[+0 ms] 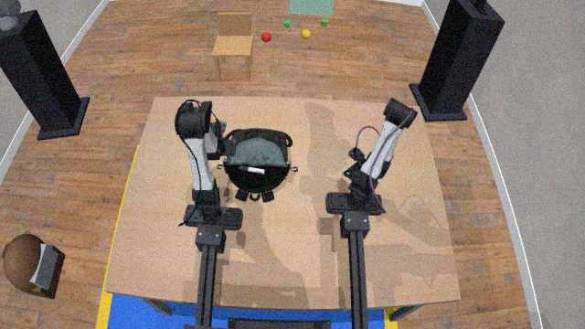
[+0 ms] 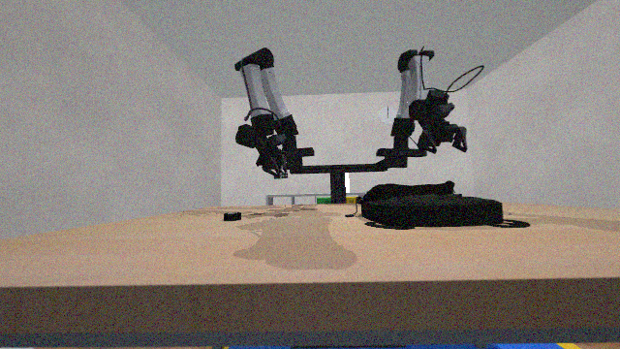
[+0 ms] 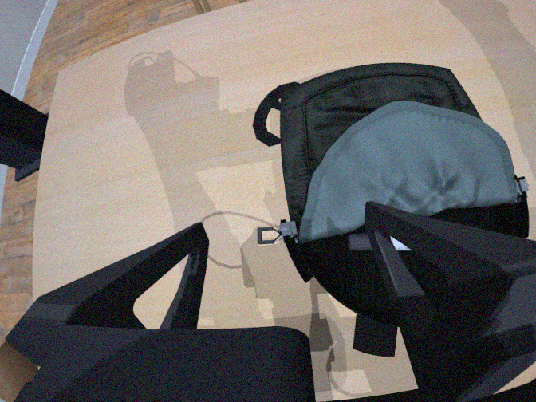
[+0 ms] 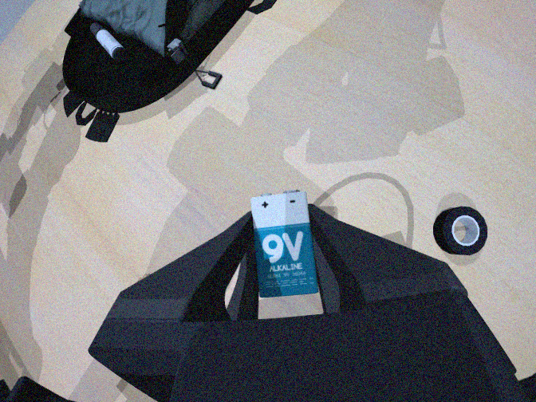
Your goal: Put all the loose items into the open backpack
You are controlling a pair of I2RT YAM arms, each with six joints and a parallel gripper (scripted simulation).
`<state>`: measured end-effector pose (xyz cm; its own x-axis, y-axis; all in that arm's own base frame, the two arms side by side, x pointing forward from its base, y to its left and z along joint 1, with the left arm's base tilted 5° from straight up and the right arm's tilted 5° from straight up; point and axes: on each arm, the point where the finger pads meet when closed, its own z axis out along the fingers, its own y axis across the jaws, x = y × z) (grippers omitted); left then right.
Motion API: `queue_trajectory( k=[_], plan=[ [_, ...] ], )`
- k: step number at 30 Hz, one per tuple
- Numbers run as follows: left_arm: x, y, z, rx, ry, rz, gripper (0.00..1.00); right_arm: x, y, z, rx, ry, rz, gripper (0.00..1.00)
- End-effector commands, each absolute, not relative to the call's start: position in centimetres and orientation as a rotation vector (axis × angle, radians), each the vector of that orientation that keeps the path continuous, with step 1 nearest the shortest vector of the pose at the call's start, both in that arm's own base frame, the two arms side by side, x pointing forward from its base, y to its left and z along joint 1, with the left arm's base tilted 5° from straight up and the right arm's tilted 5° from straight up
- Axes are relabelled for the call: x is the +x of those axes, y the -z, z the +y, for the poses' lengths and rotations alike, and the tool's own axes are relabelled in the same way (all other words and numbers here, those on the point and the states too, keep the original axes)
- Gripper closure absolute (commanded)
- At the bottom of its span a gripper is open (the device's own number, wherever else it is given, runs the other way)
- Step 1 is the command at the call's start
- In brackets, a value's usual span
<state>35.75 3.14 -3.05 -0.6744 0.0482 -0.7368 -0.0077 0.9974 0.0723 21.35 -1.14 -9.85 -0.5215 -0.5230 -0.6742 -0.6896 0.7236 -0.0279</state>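
The black backpack (image 1: 283, 142) (image 2: 431, 211) (image 3: 368, 92) (image 4: 129, 82) lies on the table, its grey-green flap (image 1: 258, 151) (image 3: 415, 151) (image 4: 135, 18) folded back from the dark opening. A white and dark marker (image 1: 256, 171) (image 3: 400, 243) (image 4: 108, 42) lies in the opening. My right gripper (image 2: 281, 175) (image 4: 281, 218) is shut on a 9V battery (image 4: 286, 255), held above the table to the side of the backpack. A black tape roll (image 2: 232, 216) (image 4: 441, 231) lies on the table, hidden in the top view. My left gripper (image 2: 447, 148) (image 3: 283, 222) is open and empty, above the backpack's left side.
Zip pulls (image 3: 265, 235) (image 4: 210, 79) stick out at both sides of the opening. Straps (image 3: 376, 335) (image 4: 102, 126) lie at the backpack's near end. The wooden table (image 1: 283, 247) (image 2: 145, 262) carries arm shadows. Two dark pillars (image 1: 50, 91) (image 1: 450, 78) stand beyond the table's sides.
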Motion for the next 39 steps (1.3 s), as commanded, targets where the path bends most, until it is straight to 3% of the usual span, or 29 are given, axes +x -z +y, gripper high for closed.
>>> queue_trajectory(
  k=[1, 39],
  plan=[
    [36.1, 2.3, 3.1, 0.04, -0.08, 2.285, 0.1, 22.4, 10.0, 0.8, -0.921, -0.234, 2.244, 0.8],
    [36.1, 2.3, 3.1, 0.04, -0.08, 2.285, 0.1, 22.3, 11.6, 35.1, -1.62, -0.472, 1.939, 0.8]
  ],
)
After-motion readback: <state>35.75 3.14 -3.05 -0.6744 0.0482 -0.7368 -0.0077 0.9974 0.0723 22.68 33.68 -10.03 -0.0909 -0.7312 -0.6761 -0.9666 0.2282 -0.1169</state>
